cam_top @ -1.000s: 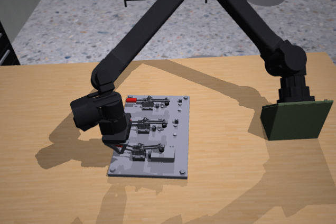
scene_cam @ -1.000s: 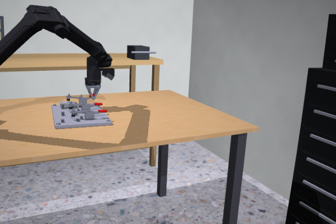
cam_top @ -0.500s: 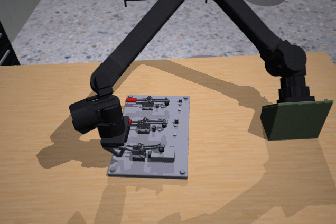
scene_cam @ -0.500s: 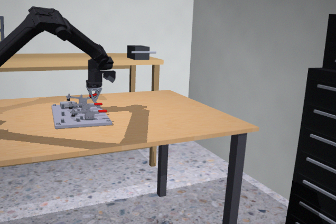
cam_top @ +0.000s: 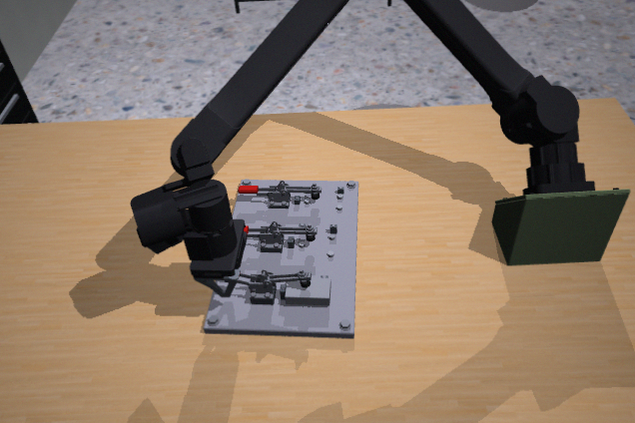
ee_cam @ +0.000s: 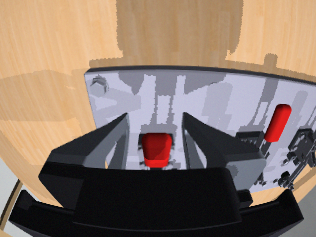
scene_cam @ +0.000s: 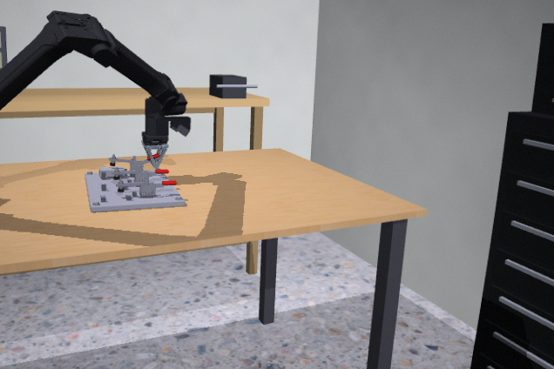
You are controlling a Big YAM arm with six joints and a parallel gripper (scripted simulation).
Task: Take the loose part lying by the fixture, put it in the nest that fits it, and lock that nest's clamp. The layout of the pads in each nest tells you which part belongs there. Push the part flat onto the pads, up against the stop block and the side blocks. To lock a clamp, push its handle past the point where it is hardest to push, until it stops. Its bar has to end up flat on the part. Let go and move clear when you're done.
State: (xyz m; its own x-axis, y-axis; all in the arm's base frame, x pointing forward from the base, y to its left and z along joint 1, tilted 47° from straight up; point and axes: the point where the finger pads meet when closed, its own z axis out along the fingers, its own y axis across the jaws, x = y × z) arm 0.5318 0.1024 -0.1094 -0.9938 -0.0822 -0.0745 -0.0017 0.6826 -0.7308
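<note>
The part, a grey block (cam_top: 308,295) (scene_cam: 106,172), lies in the front nest of the grey fixture plate (cam_top: 343,263) (scene_cam: 134,207). That nest's clamp bar (cam_top: 293,275) (scene_cam: 123,159) reaches over the part, tilted up toward its tip, with the tip's pad above the part in the exterior view. The clamp's red handle (ee_cam: 156,148) (scene_cam: 153,157) slopes up. My gripper (cam_top: 224,294) (scene_cam: 156,166) (ee_cam: 155,119) is open, its fingers on either side of this handle, with visible gaps to both. Whether the part touches the stop and side blocks is too small to tell.
Two other clamps stand on the plate, with red handles (cam_top: 248,189) (ee_cam: 278,123) (scene_cam: 169,183) and level bars; their nests hold no part. A dark green angled panel (cam_top: 559,227) stands at the right below another dark arm section.
</note>
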